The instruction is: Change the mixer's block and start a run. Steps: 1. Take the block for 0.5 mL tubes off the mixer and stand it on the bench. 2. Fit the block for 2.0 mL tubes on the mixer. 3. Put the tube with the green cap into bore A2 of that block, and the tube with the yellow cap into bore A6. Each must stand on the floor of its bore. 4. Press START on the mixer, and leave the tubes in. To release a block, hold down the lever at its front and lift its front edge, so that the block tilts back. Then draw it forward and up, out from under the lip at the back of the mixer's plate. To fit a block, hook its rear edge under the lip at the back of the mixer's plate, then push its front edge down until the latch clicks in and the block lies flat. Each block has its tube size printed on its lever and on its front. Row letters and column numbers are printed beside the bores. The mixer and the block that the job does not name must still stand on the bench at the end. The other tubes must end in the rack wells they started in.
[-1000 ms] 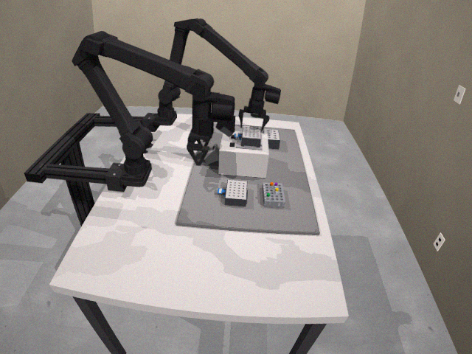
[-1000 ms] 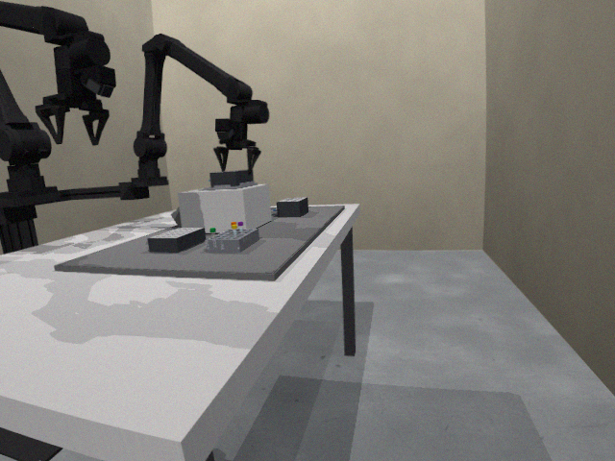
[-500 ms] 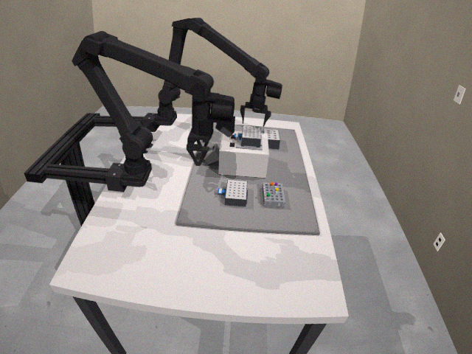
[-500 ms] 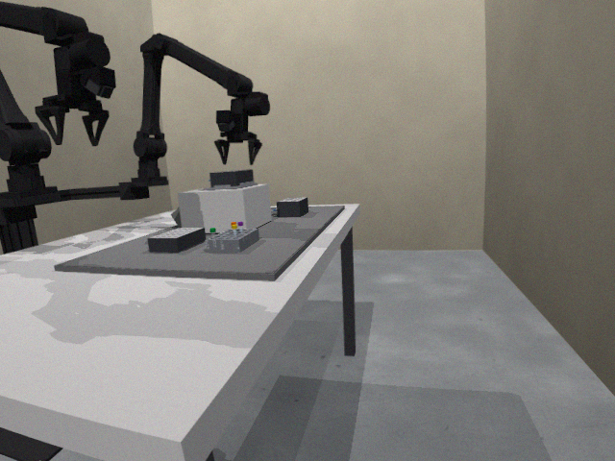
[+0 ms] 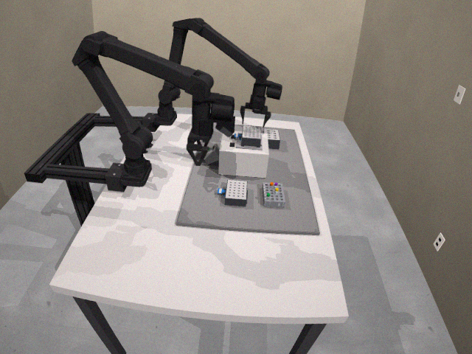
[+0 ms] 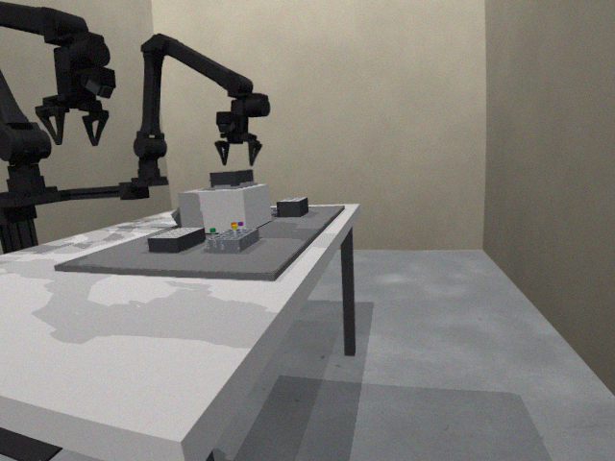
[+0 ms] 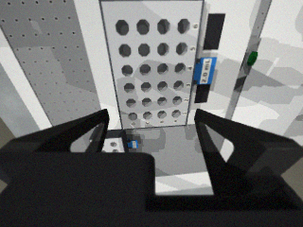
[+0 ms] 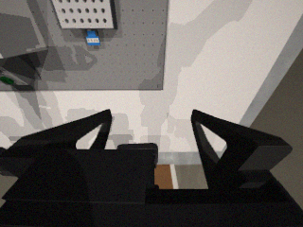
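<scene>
Mixer: white body (image 5: pixel 243 164) (image 6: pixel 218 206) (image 7: pixel 229 43) (image 8: pixel 19 33), centre of the top frame.
Block on mixer: the 2.0 mL block (image 5: pixel 251 141) (image 6: pixel 231 178) (image 7: pixel 153 38) sits on top; its lever print reads in the left wrist view. Full latching cannot be confirmed.
Removed block: the small-bore block (image 5: pixel 236 192) (image 6: pixel 177 240) (image 8: pixel 87 21) stands on the mat, lower centre of the top frame; judged to be the 0.5 mL block, print not legible.
Spare block: the wide-bore block (image 5: pixel 273 141) (image 6: pixel 292 206) (image 7: pixel 113 144) stands behind the mixer, upper right of centre in the top frame.
Tubes: green-capped tube (image 5: pixel 268 195) (image 6: pixel 212 230) and yellow-capped tube (image 5: pixel 276 189) (image 6: pixel 234 227) are in the rack (image 5: pixel 273 201) (image 6: pixel 233 242), right of the small-bore block in the top frame.
Left jaws (image 5: pixel 253 125) (image 6: pixel 238 164): released, above the fitted block.
Right jaws (image 5: pixel 198 161) (image 6: pixel 77 144): released, holding nothing, upper left of the exterior frame.
Progress: steps 1 and 2 appear complete, subject to the latch.
Remaining: green cap to A2, yellow cap to A6, both seated on the bore floors; then press the green START button (image 5: pixel 209 149) (image 7: pixel 252 58) (image 8: pixel 7 80).
</scene>
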Controlling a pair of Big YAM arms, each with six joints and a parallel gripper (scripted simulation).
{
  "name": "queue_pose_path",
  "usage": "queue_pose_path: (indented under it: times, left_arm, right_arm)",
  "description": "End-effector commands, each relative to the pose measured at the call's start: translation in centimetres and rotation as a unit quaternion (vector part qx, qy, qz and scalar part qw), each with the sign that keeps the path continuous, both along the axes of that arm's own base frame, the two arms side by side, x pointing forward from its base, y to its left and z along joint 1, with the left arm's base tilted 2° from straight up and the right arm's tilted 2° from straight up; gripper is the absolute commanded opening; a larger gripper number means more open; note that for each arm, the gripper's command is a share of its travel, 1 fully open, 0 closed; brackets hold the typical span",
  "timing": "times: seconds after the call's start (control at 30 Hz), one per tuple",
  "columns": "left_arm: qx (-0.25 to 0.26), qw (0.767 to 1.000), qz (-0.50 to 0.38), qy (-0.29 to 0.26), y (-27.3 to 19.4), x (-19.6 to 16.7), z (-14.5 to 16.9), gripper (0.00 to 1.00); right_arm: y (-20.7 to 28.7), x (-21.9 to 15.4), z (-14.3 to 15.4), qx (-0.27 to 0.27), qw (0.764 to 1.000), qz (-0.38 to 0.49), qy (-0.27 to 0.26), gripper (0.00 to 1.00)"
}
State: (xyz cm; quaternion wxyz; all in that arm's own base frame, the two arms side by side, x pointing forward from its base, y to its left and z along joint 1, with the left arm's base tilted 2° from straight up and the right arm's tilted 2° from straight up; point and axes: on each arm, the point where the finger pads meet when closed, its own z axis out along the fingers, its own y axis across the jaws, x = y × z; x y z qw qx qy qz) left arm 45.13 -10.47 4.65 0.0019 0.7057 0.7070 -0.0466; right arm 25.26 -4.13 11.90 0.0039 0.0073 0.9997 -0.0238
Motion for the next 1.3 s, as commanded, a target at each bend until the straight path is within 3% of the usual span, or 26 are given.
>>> queue_pose_path:
  times: [0.0,0.5,0.93,1.27]
  left_arm:
    - [-0.004,1.0,-0.005,-0.007,-0.2,0.2,0.7,1.0]
    - [-0.01,0.999,-0.008,-0.038,-1.0,2.2,5.8,1.0]
    - [-0.009,0.999,-0.007,-0.031,-0.8,1.7,5.0,1.0]
    - [-0.005,1.0,0.0,-0.015,-1.1,-0.6,6.2,1.0]
  right_arm:
    - [-0.5,1.6,1.8,-0.005,1.0,-0.003,-0.028,1.0]
    - [-0.6,2.0,2.3,-0.006,0.999,-0.003,-0.033,1.0]
    - [-0.4,0.5,0.7,-0.003,1.0,-0.003,-0.012,1.0]
    - [-0.3,0.0,0.2,-0.002,1.0,-0.003,-0.005,1.0]
